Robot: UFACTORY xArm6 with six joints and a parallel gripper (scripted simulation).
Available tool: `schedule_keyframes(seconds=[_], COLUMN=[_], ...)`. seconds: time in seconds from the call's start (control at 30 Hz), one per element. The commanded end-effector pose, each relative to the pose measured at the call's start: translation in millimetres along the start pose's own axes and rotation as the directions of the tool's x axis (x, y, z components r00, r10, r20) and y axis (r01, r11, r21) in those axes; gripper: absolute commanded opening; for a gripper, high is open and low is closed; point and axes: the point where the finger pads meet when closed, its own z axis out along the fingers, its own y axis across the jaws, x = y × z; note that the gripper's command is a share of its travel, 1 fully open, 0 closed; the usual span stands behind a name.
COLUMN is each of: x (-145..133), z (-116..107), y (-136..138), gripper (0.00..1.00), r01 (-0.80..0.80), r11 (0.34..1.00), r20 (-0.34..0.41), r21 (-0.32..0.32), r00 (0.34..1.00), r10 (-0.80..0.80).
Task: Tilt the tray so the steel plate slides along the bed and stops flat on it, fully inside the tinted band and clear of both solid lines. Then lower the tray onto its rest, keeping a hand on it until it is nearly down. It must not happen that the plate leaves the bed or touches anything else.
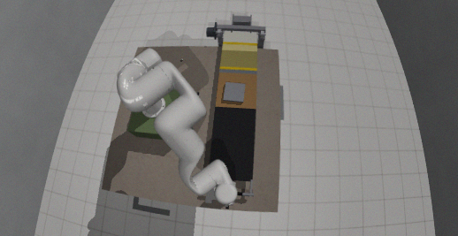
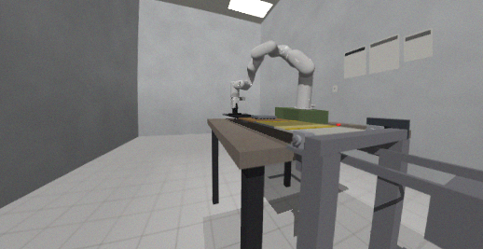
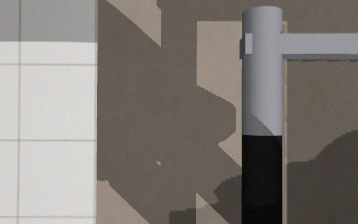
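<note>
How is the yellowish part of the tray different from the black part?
The tinted band is pale yellow and edged by two bright yellow lines; the black section is plain and dark. The band lies at the tray's far end, the black section at the end near the arm's wrist. The black section looks longer. Neither carries the steel plate, which sits between them.
</note>
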Motion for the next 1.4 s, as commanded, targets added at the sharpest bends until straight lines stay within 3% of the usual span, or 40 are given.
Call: schedule_keyframes(seconds=[0.0,0.77,0.8,1.37], x=[-1.1,-1.1,-1.1,-1.1], z=[2.7,5.3,5.3,5.3], y=[-1.0,-1.0,-1.0,-1.0], gripper=[0.41,0.41,0.0,0.0], r01=[0.0,0.0,0.0,0.0], r11=[1.0,1.0,1.0,1.0], r20=[0.003,0.003,0.003,0.003], r21=[0.003,0.003,0.003,0.003], r00=[1.0,1.0,1.0,1.0], r10=[0.0,0.0,0.0,0.0])
